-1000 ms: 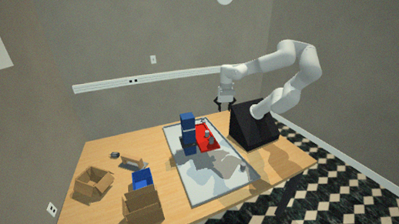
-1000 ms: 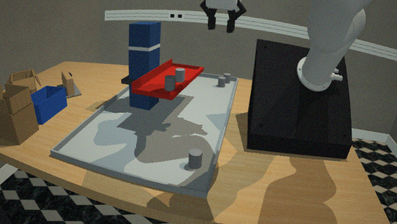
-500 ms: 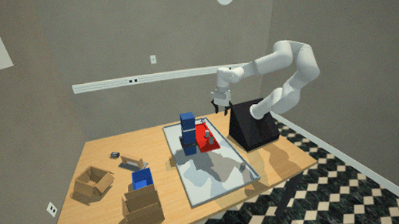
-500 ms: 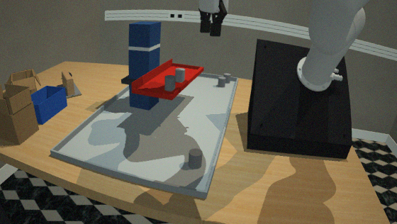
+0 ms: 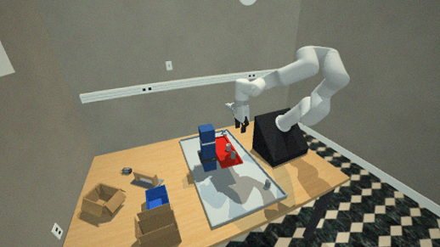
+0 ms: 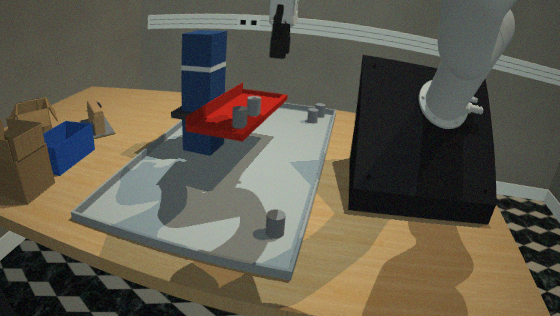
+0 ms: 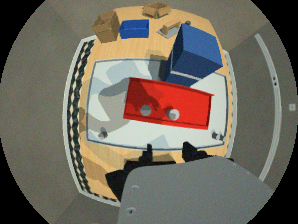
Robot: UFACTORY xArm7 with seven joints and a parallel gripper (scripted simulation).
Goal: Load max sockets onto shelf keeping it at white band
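Note:
The blue post [image 6: 203, 90] stands on the grey tray [image 6: 210, 185] and has a white band [image 6: 202, 68] near its top. The red shelf [image 6: 235, 112] sticks out from the post below that band. Two grey sockets [image 6: 239, 116] [image 6: 254, 105] stand upright inside its rim. Two more sockets [image 6: 312, 115] [image 6: 320, 109] stand in the tray's far corner, and one [image 6: 275, 223] stands near the tray's front edge. My gripper [image 6: 279, 42] hangs partly open and empty, high above the tray's far end, beyond the shelf. It also shows in the top view [image 5: 241, 126] and in the wrist view [image 7: 168, 152].
The arm's black wedge base [image 6: 420, 145] stands right of the tray. Cardboard boxes [image 5: 102, 200] [image 5: 156, 227] and a blue bin [image 5: 157, 197] lie on the left half of the table. A small dark object [image 5: 127, 169] lies near them. The tray has a low raised rim.

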